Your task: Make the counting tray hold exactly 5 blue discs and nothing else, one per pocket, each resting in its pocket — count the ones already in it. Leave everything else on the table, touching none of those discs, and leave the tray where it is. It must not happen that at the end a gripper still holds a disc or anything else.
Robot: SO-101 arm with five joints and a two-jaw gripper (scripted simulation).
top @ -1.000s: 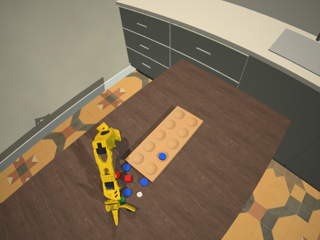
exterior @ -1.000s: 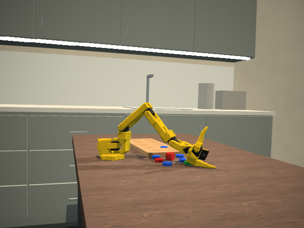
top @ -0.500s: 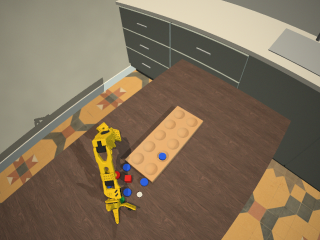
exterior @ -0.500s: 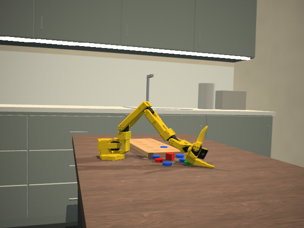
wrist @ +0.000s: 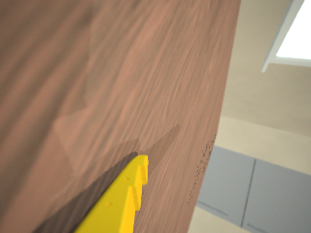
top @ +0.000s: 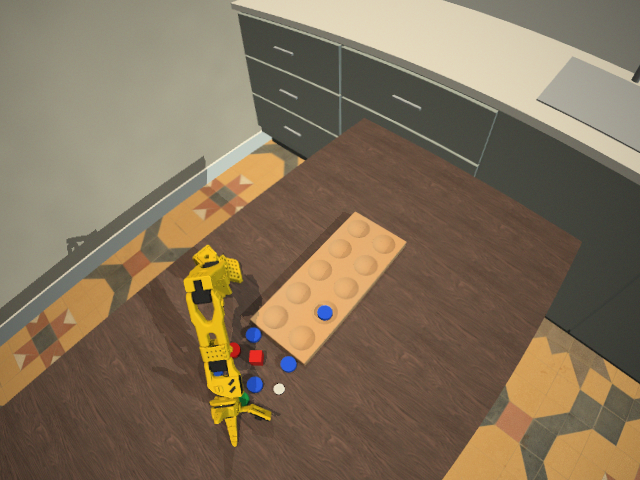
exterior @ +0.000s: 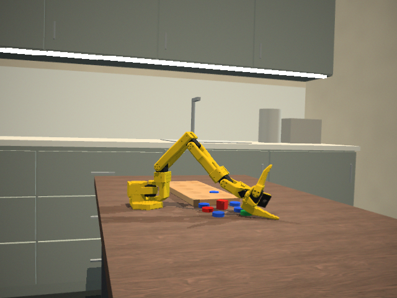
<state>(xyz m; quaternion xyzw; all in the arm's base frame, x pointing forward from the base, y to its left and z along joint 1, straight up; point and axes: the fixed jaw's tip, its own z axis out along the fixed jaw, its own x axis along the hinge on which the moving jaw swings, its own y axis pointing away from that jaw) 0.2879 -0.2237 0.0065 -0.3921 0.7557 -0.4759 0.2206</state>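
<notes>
Dark wood table (top: 439,268) (exterior: 240,250) (wrist: 160,63) in a kitchen, one arm, one tray
Left to right: gripper (top: 251,426) (exterior: 275,191) spread wide, holding nothing; four loose blue discs, one red disc (top: 235,350) (exterior: 207,209), one red cube (top: 255,357) (exterior: 222,204); tray (top: 330,281) (exterior: 192,189) with one blue disc (top: 324,312) (exterior: 214,191)

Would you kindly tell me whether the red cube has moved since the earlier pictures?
No; the red cube sits where it did, just off the near end of the tan wooden counting tray.
</notes>
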